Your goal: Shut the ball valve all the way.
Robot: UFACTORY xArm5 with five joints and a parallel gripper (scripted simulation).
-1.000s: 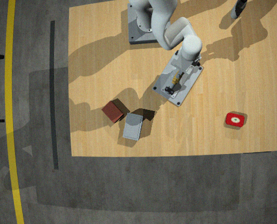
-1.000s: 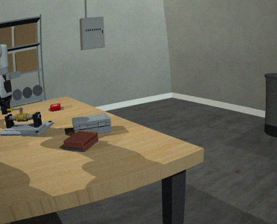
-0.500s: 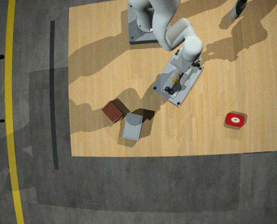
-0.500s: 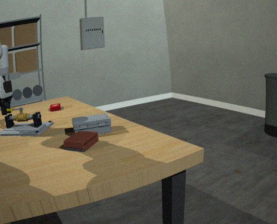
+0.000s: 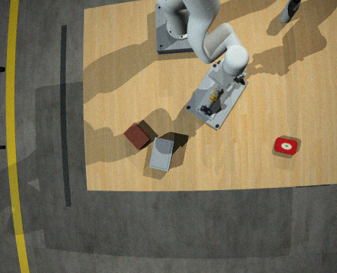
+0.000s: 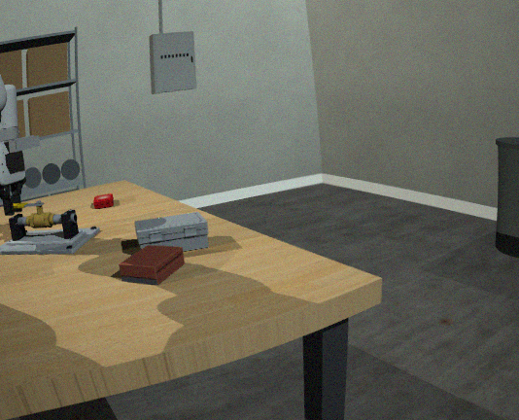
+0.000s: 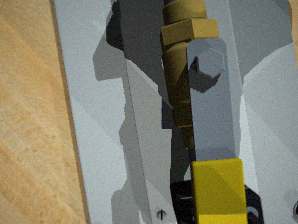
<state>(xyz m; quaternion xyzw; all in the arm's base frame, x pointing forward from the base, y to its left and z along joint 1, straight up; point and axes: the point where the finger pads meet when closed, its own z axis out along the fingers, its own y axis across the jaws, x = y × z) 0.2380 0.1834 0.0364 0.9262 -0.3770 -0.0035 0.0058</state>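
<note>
The brass ball valve [image 5: 216, 95] [image 6: 40, 220] [image 7: 182, 60] sits between two black clamps on a grey base plate [image 5: 230, 107] [image 6: 38, 245] [image 7: 90, 100] on the wooden table. Its grey lever handle [image 7: 212, 100] [image 6: 19, 206] has a yellow tip [image 7: 217, 190] and lies almost in line with the pipe, slightly tilted. My gripper [image 6: 10, 208] stands upright over the far end of the valve and is shut on the handle's yellow tip. The fingers do not show in the wrist view, and the arm's wrist hides them from above.
A red-brown box [image 5: 136, 136] [image 6: 152, 262] and a grey case [image 5: 161, 154] [image 6: 171, 229] lie in front of the valve plate. A red button box [image 5: 286, 146] [image 6: 103, 200] sits off to the side. The arm's base [image 5: 171, 35] is at the table's back edge.
</note>
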